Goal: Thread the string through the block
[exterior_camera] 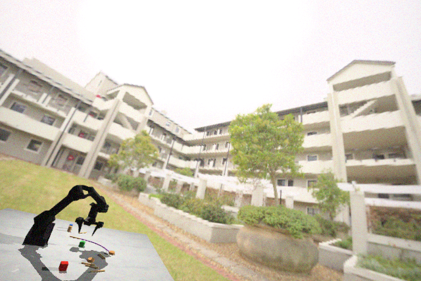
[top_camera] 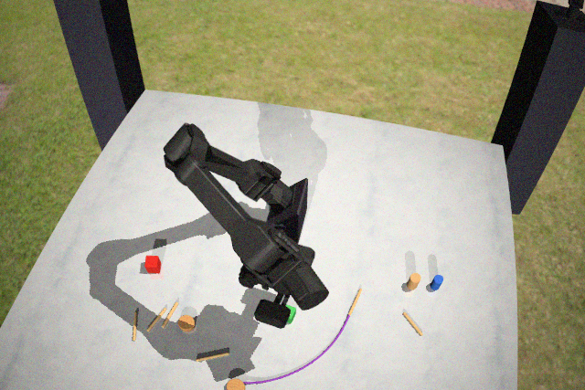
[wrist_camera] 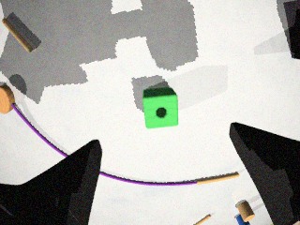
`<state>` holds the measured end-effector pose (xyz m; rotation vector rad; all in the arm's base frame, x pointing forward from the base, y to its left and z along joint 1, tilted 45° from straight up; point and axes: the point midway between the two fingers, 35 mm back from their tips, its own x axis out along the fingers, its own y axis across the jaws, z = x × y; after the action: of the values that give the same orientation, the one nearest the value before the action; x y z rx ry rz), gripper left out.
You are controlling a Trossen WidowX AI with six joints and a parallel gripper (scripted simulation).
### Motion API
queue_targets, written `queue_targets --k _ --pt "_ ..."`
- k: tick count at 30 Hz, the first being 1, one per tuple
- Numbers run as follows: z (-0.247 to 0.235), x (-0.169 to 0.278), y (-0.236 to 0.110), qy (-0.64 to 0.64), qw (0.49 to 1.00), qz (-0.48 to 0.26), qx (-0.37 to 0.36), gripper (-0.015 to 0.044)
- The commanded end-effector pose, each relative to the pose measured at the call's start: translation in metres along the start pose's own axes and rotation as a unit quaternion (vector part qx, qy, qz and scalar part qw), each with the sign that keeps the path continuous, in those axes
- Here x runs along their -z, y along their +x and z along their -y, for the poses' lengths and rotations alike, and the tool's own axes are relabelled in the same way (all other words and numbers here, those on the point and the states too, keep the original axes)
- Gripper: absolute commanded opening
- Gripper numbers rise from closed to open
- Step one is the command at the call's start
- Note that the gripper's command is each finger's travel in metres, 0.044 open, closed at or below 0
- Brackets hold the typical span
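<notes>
The green block (top_camera: pixel 291 313) (exterior_camera: pixel 81 243) (wrist_camera: pixel 152 119) stands on the table, with a dark round hole in the face seen in the wrist view. The wooden stick (top_camera: pixel 355 301) (exterior_camera: pixel 74 237) (wrist_camera: pixel 217 178) lies flat on the string's free end. The purple string (top_camera: pixel 325 351) (exterior_camera: pixel 95 243) (wrist_camera: pixel 150 183) curves around the block to the round wooden button (top_camera: pixel 235 384) (exterior_camera: pixel 112 253) (wrist_camera: pixel 6 99). My gripper (exterior_camera: pixel 86 233) (wrist_camera: pixel 167 138) is wide open and empty, above the table. In the top view the arm hides part of the block and most of the fingers.
A tan cylinder (top_camera: pixel 413 281) (wrist_camera: pixel 245 211), a blue cylinder (top_camera: pixel 437 282) and a loose stick (top_camera: pixel 412 322) are beyond the string's stick. A red cube (top_camera: pixel 152 264) (exterior_camera: pixel 63 266), a wooden disc (top_camera: pixel 186 323) (exterior_camera: pixel 91 259) and several loose sticks lie on the block's other side.
</notes>
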<state>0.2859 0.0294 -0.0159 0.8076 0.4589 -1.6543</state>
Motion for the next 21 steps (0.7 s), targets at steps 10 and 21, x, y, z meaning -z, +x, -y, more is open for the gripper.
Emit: queue_targets --k 10,21 --pt "0.0010 -0.0002 -0.0001 0.008 1.000 0.000 0.002 0.0243" --pt "0.0003 0.0003 0.0090 0.008 1.000 -0.001 0.002 0.0243"
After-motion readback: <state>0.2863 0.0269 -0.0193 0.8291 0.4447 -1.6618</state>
